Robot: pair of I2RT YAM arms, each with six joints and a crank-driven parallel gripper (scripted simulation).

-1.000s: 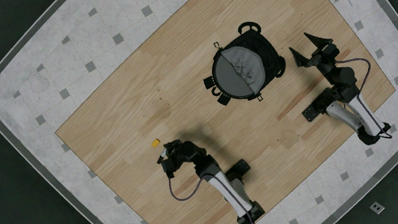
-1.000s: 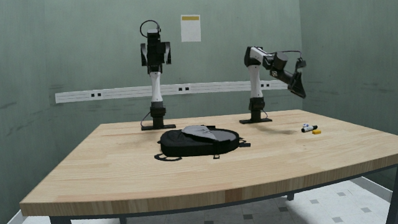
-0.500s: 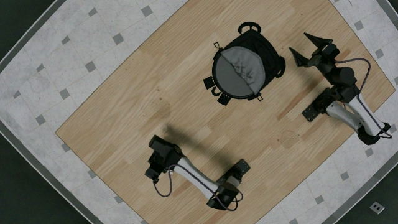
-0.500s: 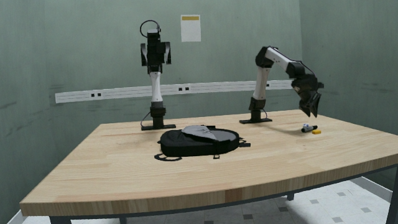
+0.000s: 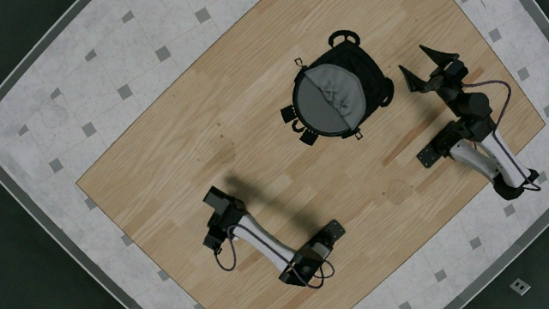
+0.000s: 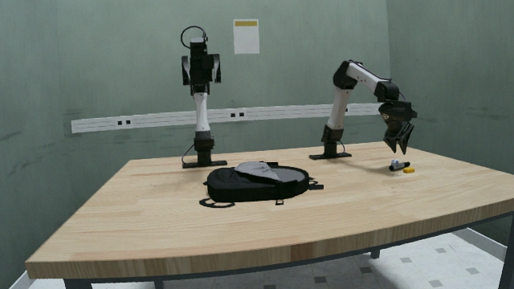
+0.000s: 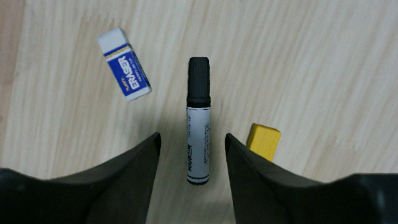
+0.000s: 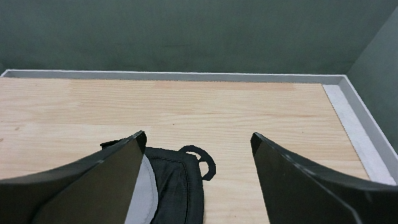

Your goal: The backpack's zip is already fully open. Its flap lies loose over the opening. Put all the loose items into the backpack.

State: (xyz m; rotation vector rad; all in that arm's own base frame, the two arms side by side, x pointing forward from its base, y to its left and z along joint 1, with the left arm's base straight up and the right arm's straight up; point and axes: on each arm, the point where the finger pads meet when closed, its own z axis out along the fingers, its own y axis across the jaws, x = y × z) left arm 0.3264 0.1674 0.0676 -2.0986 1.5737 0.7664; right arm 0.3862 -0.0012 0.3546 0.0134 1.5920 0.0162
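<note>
Marker (image 6: 399, 165) (image 7: 199, 122), eraser (image 6: 394, 161) (image 7: 125, 65), yellow block (image 6: 409, 170) (image 7: 264, 141) lying loose, near left; left gripper (image 6: 398, 152) (image 7: 193, 139) hovering half-spread, right gripper (image 5: 409, 56) (image 8: 198, 136) waiting spread.

Beyond the right gripper (image 8: 198, 134) stands a dull green wall (image 6: 152, 80) (image 8: 190, 35), with a pale baseboard (image 8: 175, 76) at its foot; behind that gripper, a white sheet (image 6: 246, 39) with a yellow band hangs on another green wall; a pale socket strip (image 6: 177, 119) runs lower. Under both grippers lies a wooden table (image 5: 171, 142) (image 6: 161, 241) (image 7: 310, 60) (image 8: 280, 107); below it, the light floor (image 5: 146, 26) (image 6: 401, 265) has small grey squares; the light is soft.
</note>
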